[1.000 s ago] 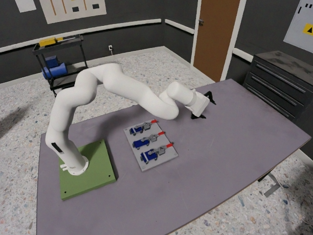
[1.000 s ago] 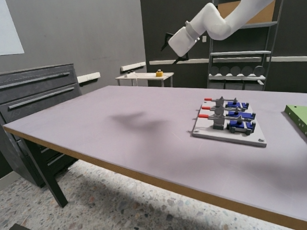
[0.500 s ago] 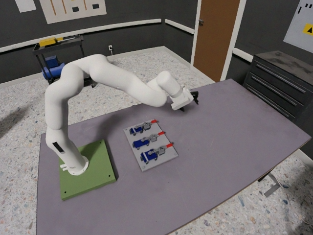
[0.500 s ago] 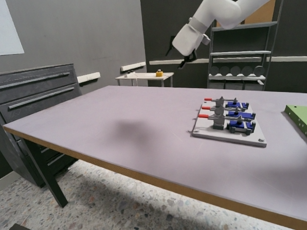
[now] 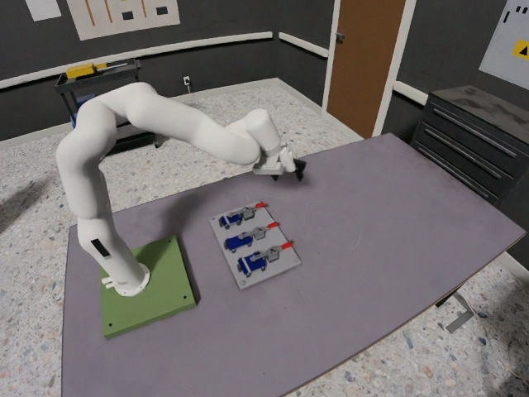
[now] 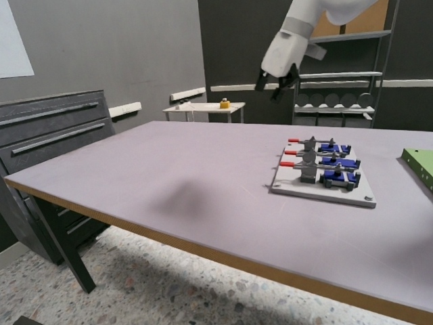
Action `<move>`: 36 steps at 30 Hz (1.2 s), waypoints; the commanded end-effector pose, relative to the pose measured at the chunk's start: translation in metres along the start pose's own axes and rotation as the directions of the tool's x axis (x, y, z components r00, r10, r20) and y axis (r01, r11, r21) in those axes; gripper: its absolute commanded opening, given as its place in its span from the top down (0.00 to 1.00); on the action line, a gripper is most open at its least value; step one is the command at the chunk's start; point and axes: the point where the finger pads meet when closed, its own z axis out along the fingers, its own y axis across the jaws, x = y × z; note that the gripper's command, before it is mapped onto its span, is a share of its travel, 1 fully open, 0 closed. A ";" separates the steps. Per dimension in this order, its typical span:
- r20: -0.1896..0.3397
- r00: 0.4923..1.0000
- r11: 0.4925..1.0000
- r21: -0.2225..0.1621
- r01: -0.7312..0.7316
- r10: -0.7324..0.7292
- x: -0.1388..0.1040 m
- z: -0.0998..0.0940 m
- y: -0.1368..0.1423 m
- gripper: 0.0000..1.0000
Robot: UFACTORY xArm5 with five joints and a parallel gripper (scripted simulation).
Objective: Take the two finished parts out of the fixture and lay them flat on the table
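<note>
A grey fixture plate (image 5: 254, 244) lies on the purple table, also seen in the exterior view (image 6: 323, 175). It holds three blue parts in a row, each under a toggle clamp with a red handle: far part (image 5: 229, 219), middle part (image 5: 237, 241), near part (image 5: 252, 262). All three clamps are down. The parts are too small to tell which have a slot. My gripper (image 5: 288, 173) is open and empty. It hangs well above the table, beyond the plate's far end, and also shows in the exterior view (image 6: 275, 87).
The arm's green base plate (image 5: 145, 287) sits left of the fixture. A dark drawer cabinet (image 5: 474, 136) stands off the table's right side. A cart (image 5: 100, 85) and a door are behind.
</note>
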 end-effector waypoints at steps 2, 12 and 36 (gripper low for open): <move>-0.081 0.978 0.978 -0.066 -0.200 0.194 0.012 -0.016 0.051 0.00; -0.237 0.874 0.887 -0.084 -0.454 0.425 0.039 -0.035 0.118 0.00; -0.416 0.646 0.719 0.025 -0.695 0.640 0.085 -0.063 0.193 0.00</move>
